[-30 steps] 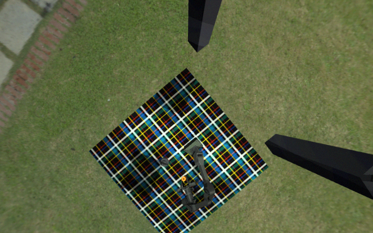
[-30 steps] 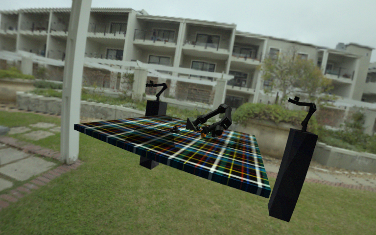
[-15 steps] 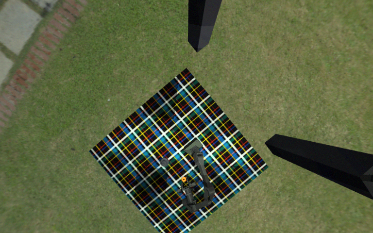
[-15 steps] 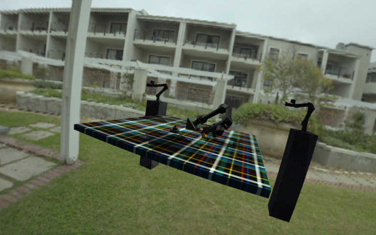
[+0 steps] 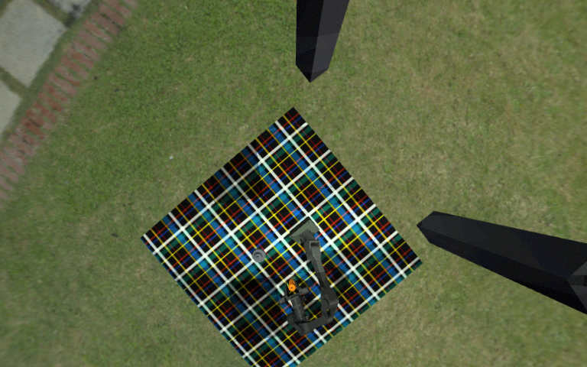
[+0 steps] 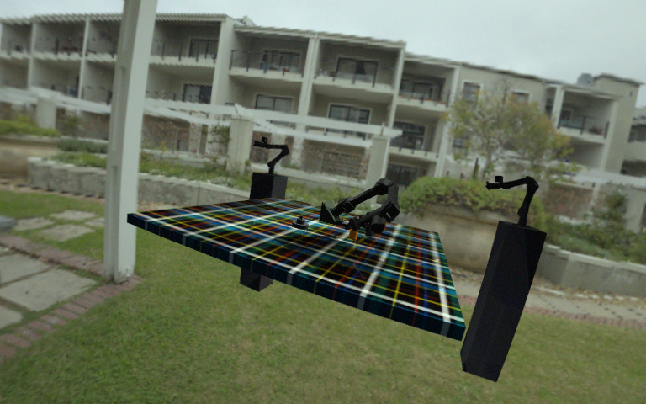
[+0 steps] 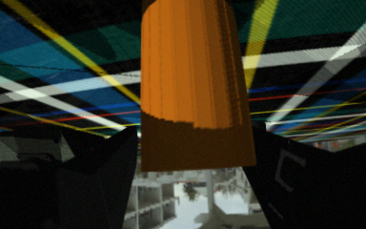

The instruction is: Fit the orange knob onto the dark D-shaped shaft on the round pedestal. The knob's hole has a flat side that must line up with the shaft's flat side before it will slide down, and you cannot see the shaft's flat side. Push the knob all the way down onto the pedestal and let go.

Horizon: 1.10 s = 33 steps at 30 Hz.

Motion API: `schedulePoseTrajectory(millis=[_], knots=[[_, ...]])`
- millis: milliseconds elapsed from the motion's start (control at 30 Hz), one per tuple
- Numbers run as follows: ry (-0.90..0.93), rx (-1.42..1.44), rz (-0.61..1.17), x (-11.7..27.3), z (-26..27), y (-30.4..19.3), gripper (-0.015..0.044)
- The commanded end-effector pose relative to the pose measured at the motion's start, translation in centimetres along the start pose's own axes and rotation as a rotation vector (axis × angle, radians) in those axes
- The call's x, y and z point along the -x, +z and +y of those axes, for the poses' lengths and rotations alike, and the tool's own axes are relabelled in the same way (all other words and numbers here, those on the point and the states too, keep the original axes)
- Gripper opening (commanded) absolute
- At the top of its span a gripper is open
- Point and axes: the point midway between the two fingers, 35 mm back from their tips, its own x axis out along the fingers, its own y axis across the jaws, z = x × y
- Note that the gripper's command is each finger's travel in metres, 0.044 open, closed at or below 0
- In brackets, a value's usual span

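Observation:
The orange knob (image 5: 291, 286) (image 6: 352, 234) (image 7: 191, 72) is a ribbed cylinder. It is between the fingertips of my gripper (image 5: 291, 282) (image 6: 353, 225) (image 7: 191, 131), which is open around it. In the wrist view the knob is large and leans toward the camera, its plain lower part in shadow. I cannot tell whether it touches the table or a finger. The round grey pedestal (image 5: 254, 258) (image 6: 299, 225) stands apart from the knob, up and left of it in the top view. Its dark shaft (image 6: 300, 218) stands bare. The shaft's flat side cannot be made out.
The plaid table (image 5: 242, 203) (image 6: 410, 305) bears the arm's base plate (image 5: 303, 228) (image 6: 328, 213), right of the pedestal. The arm (image 5: 318, 264) (image 6: 390, 195) folds back over the table. Two dark pillars (image 5: 497, 246) (image 6: 505, 295) (image 5: 318, 34) (image 6: 269, 185) stand beyond its edges.

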Motion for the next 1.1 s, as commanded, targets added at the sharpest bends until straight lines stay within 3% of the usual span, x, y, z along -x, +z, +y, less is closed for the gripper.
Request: schedulePoseTrajectory(millis=[0, 467, 700, 967, 1067], knots=[[0.001, 0.001, 0.002, -0.04, 0.01, -0.02, 0.026], [0.001, 0.001, 0.002, -0.04, 0.01, -0.02, 0.026], [0.001, 0.001, 0.002, -0.04, 0.01, -0.02, 0.044], [0.001, 0.001, 0.002, -0.04, 0.01, -0.02, 0.044], [0.049, -0.003, -0.091, 0.26, 0.05, -0.9, 0.044]])
